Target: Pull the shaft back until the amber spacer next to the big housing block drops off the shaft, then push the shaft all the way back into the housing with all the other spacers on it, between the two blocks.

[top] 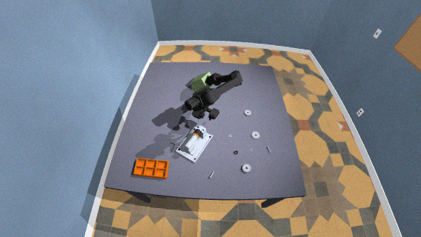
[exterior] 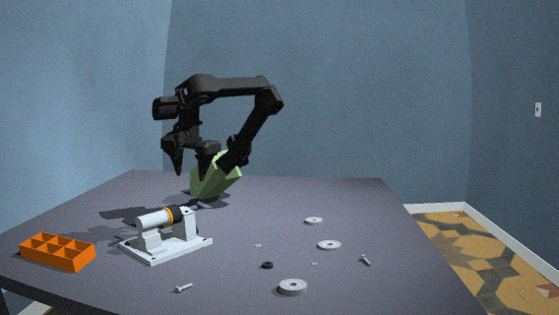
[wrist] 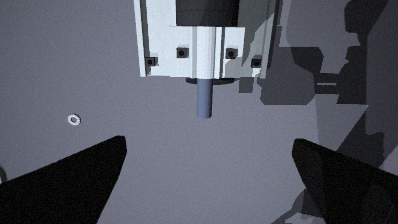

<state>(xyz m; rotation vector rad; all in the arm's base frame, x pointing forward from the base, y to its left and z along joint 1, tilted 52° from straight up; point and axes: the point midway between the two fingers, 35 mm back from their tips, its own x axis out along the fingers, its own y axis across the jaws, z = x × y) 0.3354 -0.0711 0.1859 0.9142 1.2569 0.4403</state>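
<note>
Pincer (wrist: 207, 180) spread fully wide, holding nothing, hovering above shaft (wrist: 204, 99) end, touching nothing

We find no legible text, label, brand, number or sign in any view. The white base plate (exterior: 156, 258) of the shaft fixture, the orange compartment tray (exterior: 55, 257), the green arm pedestal (exterior: 209, 183) and the white wall plates (top: 376, 33) all carry blank surfaces at this resolution.
</note>
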